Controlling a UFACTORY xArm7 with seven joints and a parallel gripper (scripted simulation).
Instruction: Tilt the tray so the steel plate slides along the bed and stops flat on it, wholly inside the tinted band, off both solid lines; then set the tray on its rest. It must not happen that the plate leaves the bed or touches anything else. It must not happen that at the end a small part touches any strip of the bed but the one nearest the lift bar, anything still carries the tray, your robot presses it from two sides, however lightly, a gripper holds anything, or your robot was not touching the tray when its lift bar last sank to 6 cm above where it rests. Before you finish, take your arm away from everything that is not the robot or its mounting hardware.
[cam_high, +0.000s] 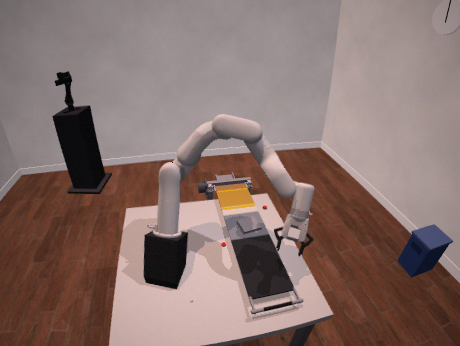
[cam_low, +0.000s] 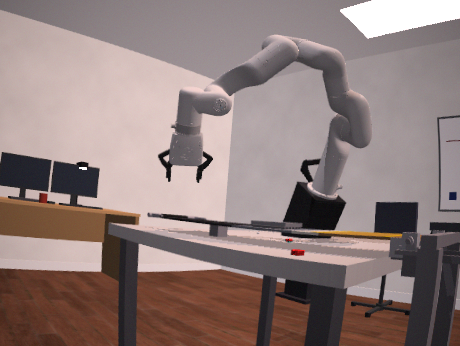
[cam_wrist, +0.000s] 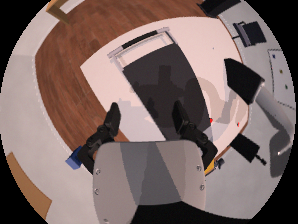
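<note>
- Your fingers (cam_low: 170, 170) are spread wide with nothing between them, pointing down, well above the surface (cam_high: 150, 310).
- Below them lies the long tray (cam_high: 265, 272), its dark bed under the fingertips.
- The steel plate (cam_high: 248, 224) rests flat on the bed, short of the yellow band (cam_high: 236, 198) beyond it.
</note>
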